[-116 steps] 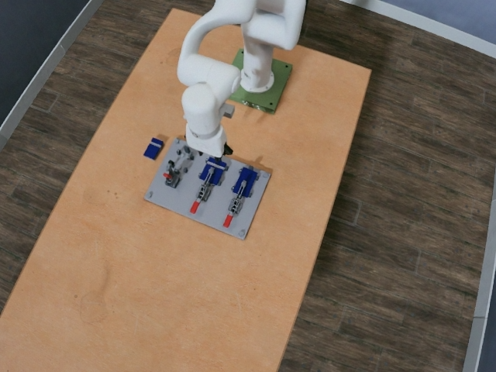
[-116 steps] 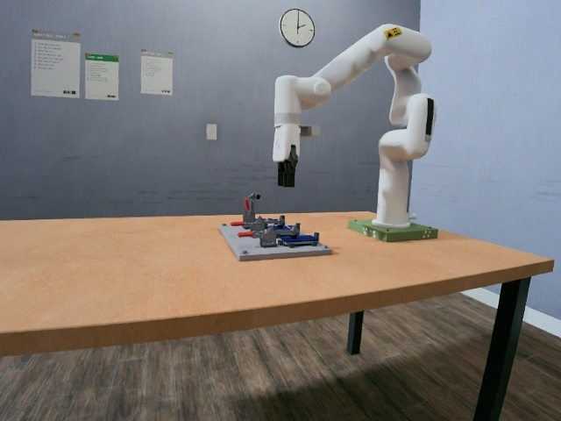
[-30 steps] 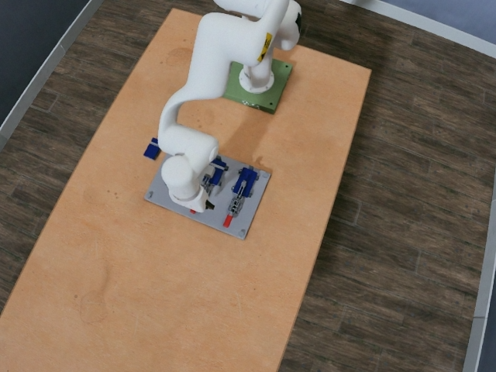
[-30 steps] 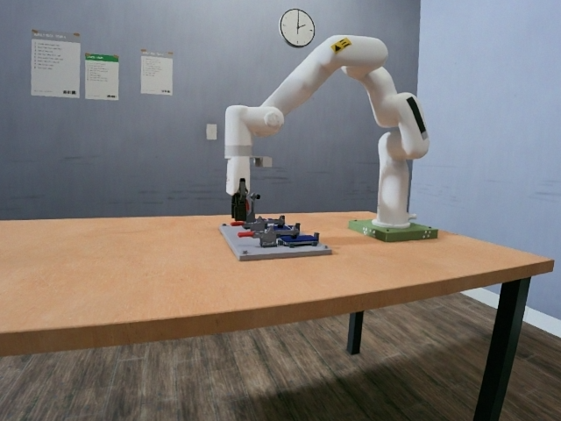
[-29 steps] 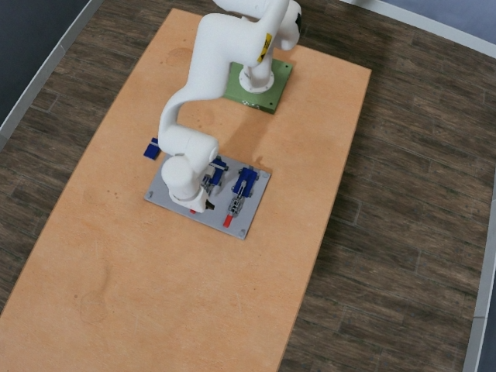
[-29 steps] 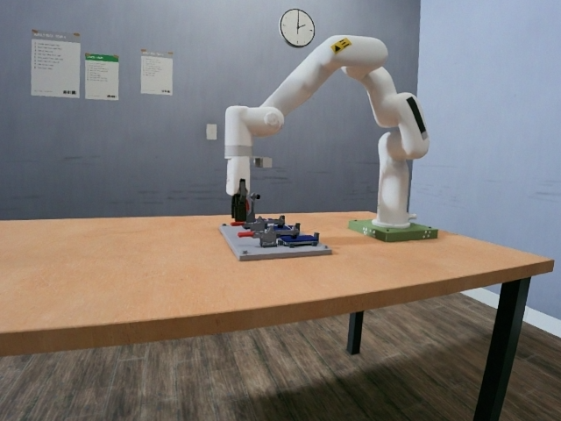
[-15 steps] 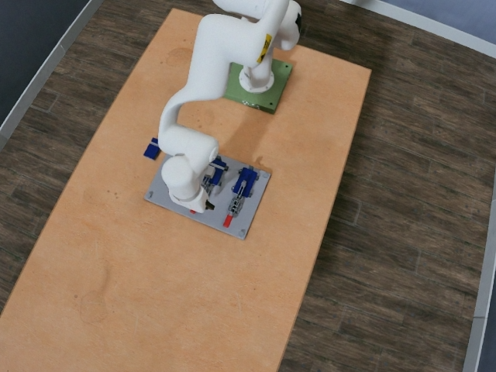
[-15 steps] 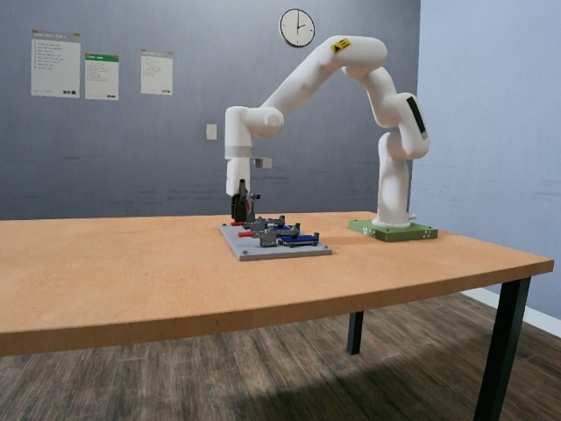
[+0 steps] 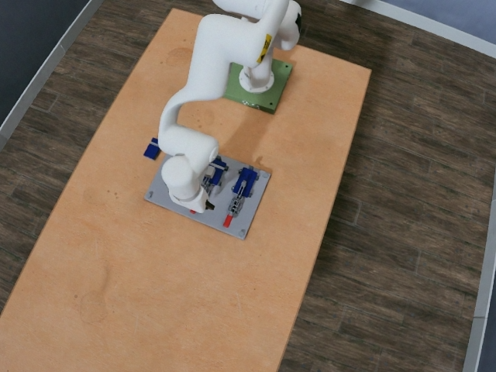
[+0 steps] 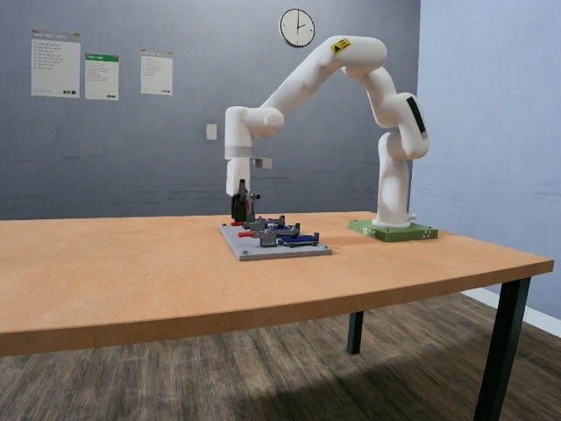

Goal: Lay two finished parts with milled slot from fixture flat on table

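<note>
A grey fixture plate [image 9: 210,196] lies mid-table and also shows in the exterior view [image 10: 273,246]. A blue part [image 9: 245,182] sits in the right station, its toggle clamp down with the red handle [image 9: 228,220] flat. Another blue part [image 9: 217,171] sits in the middle station, partly hidden by my arm. A third blue part [image 9: 152,149] lies flat on the table left of the plate. My gripper [image 10: 240,209] points straight down at the plate's front left, half open around an upright clamp lever [image 10: 248,206]. I cannot tell whether the fingers touch the lever. The left station is hidden under my wrist.
The arm's green base [image 9: 259,86] stands at the back of the table, behind the plate. A second red handle tip [image 9: 193,211] shows just beside my wrist. The plate's clamps and stops stand up around the gripper.
</note>
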### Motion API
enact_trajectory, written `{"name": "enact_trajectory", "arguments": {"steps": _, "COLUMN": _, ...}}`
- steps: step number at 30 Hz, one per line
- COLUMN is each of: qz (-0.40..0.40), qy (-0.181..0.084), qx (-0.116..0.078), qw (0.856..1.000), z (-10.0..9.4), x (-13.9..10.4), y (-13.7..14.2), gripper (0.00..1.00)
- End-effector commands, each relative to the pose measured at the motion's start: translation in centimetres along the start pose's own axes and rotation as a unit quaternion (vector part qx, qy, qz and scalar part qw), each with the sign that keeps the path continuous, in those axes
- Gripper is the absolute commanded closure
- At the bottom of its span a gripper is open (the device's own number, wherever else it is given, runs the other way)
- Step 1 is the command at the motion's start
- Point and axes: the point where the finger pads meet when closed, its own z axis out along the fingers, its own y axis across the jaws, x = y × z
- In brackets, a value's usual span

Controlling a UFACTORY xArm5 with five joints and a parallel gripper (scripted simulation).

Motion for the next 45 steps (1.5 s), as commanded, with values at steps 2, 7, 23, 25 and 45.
{"name": "enact_trajectory", "arguments": {"steps": 2, "qz": 0.000, "qy": -0.002, "qx": 0.000, "qw": 1.000, "z": 0.1, "x": -0.1, "y": 0.0, "gripper": 0.52}}
{"name": "enact_trajectory", "arguments": {"steps": 7, "qz": 0.000, "qy": -0.002, "qx": 0.000, "qw": 1.000, "z": 1.0, "x": -0.2, "y": 0.0, "gripper": 0.52}}
{"name": "enact_trajectory", "arguments": {"steps": 23, "qz": 0.000, "qy": -0.002, "qx": 0.000, "qw": 1.000, "z": 2.6, "x": -0.3, "y": 0.0, "gripper": 0.52}}
{"name": "enact_trajectory", "arguments": {"steps": 25, "qz": 0.000, "qy": -0.002, "qx": 0.000, "qw": 1.000, "z": 2.6, "x": -0.3, "y": 0.0, "gripper": 0.52}}
{"name": "enact_trajectory", "arguments": {"steps": 45, "qz": 0.000, "qy": -0.002, "qx": 0.000, "qw": 1.000, "z": 2.5, "x": -0.3, "y": 0.0, "gripper": 1.00}}
